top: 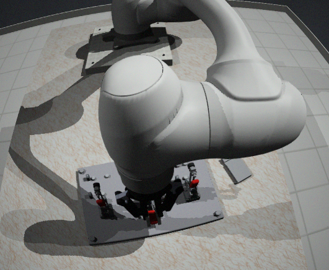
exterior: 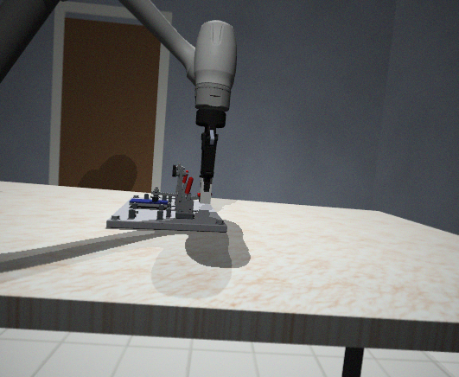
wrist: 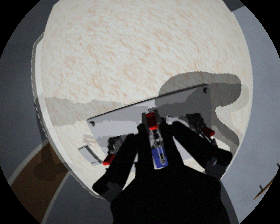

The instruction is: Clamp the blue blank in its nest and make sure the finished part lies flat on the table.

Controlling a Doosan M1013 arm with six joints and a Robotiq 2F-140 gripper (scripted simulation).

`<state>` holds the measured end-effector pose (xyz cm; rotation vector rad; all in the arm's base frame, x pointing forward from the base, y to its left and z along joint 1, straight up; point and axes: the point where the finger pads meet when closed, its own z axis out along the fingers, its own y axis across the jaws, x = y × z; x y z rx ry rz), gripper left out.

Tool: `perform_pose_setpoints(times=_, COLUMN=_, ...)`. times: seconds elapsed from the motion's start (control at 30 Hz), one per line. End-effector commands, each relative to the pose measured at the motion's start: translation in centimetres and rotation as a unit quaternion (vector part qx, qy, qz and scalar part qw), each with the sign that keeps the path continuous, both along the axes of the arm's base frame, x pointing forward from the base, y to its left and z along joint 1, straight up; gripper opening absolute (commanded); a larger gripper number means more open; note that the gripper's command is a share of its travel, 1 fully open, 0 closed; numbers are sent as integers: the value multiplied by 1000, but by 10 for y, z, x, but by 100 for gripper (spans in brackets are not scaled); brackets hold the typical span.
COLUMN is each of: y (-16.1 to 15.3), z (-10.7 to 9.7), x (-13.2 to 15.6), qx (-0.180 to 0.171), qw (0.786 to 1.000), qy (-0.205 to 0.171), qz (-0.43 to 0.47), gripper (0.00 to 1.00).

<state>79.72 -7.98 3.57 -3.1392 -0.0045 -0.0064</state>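
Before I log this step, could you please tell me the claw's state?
Claw: closed on the middle clamp's red handle.

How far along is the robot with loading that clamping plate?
Done, as far as it shows: the grey finished part lies flat on the table beside the fixture plate, and the blue blank sits in a nest. In hand: the gripper is shut on the middle clamp's red handle. Left: bring that handle onto its stop, then let go. Whether it is locked cannot be told.
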Motion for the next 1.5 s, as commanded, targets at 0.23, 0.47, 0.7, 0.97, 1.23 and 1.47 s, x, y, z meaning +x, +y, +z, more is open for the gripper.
perform_pose_setpoints(times=0.23, y=0, z=-2, x=0, qx=0, qw=1000, qy=1, qz=0, gripper=0)
perform_pose_setpoints(times=0.47, y=0, z=-3, x=0, qx=0, qw=1000, qy=1, qz=0, gripper=0)
perform_pose_setpoints(times=0.7, y=0, z=-3, x=0, qx=0, qw=1000, qy=1, qz=0, gripper=0)
perform_pose_setpoints(times=0.97, y=0, z=-3, x=0, qx=0, qw=1000, qy=1, qz=0, gripper=0)
perform_pose_setpoints(times=1.23, y=0, z=-3, x=0, qx=0, qw=1000, qy=1, qz=0, gripper=0)
perform_pose_setpoints(times=1.47, y=0, z=-7, x=2, qx=0, qw=1000, qy=1, qz=0, gripper=0)
